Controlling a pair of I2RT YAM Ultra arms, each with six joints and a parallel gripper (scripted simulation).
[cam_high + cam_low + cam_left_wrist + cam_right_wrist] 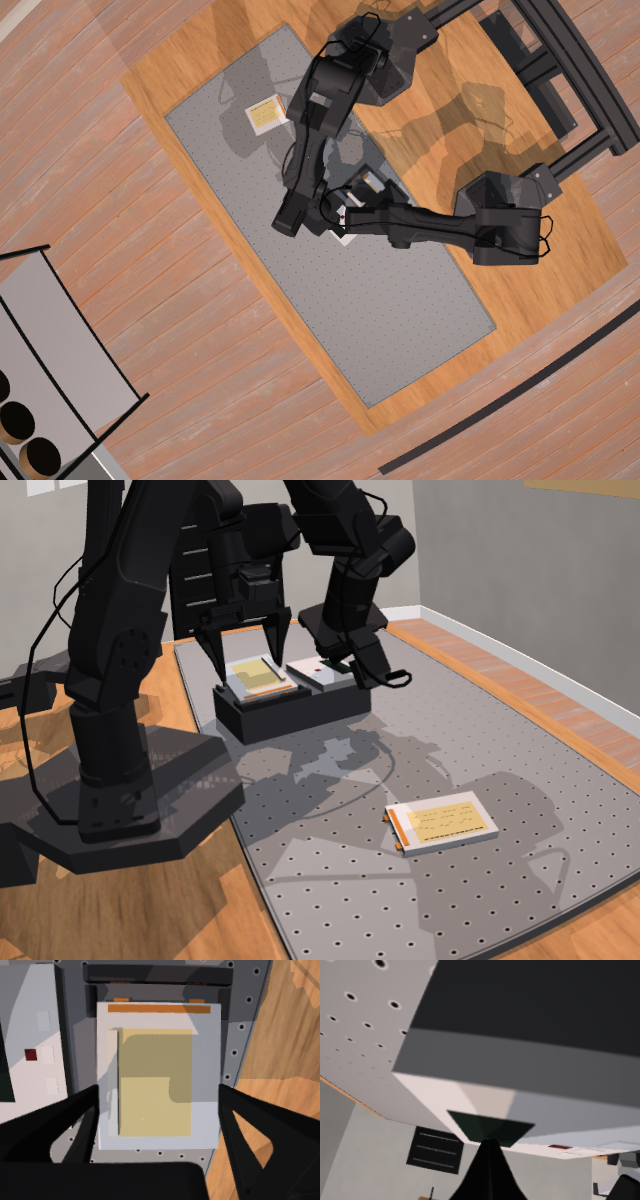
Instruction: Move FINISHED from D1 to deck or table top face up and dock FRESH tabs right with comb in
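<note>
FRESH [255, 678] [155, 1060] is between the fingers of my left gripper [251, 674] [159, 1092], which is shut on its two long sides. It is over the bay of D1 [305, 717] [157, 975], and looks raised above the floor. Its copper tabs [121, 999] show short of the bay's end wall. The white comb [113, 1110] stands along one side of the gel. My right gripper [490, 1148] is shut and empty, its tip at the dock's dark display [492, 1127]. FINISHED [266, 115] [449, 821] lies flat, printed face up, on the deck. The hooks are not visible.
The dock's white control panel [315, 672] [45, 1080] is beside the bay, close to both grippers. The perforated deck [392, 310] [542, 769] lies on the wooden table [558, 273]. Both arms cover much of the dock in the overhead view.
</note>
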